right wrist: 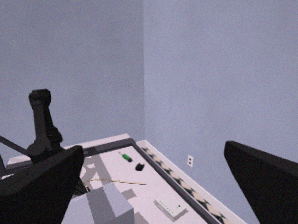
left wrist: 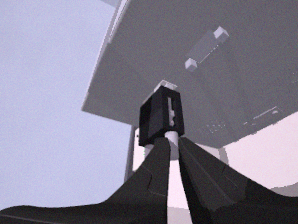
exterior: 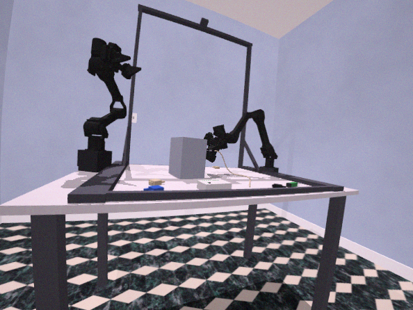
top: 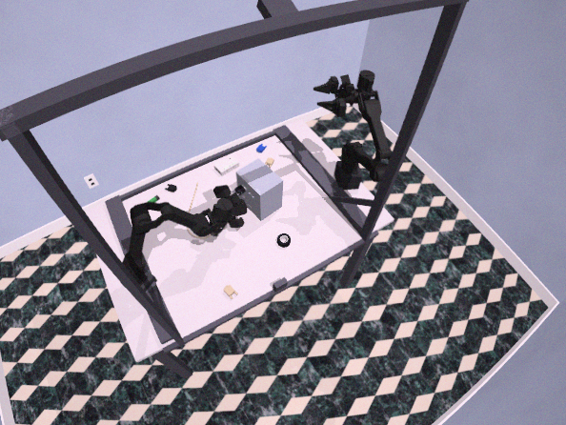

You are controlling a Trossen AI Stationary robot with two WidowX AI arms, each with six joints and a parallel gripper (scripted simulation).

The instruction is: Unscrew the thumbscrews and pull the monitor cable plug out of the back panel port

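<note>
The grey box (top: 271,195) (exterior: 187,158) (left wrist: 240,80) stands on the table. The black plug (left wrist: 161,117) is at its back panel, with a strip of light connector (left wrist: 166,84) between plug and panel; how deep it sits cannot be told. My left gripper (left wrist: 172,144) is shut on one white thumbscrew (left wrist: 171,136) at the rear of the plug. The other thumbscrew (left wrist: 149,149) shows partly behind the left finger. The thin cable (top: 193,196) (exterior: 227,167) hangs from the plug side down to the table. My right gripper (top: 316,96) (exterior: 135,63) (right wrist: 155,150) is open and empty, high in the air.
Another port (left wrist: 204,49) with two pale posts is on the panel. A white box (top: 227,166) (exterior: 213,184), blue piece (top: 261,148), tan pieces (top: 230,291) (top: 270,162), black ring (top: 283,243) and green object (top: 152,199) (right wrist: 127,157) lie around. Dark frame posts (top: 414,114) rise at the table's ends.
</note>
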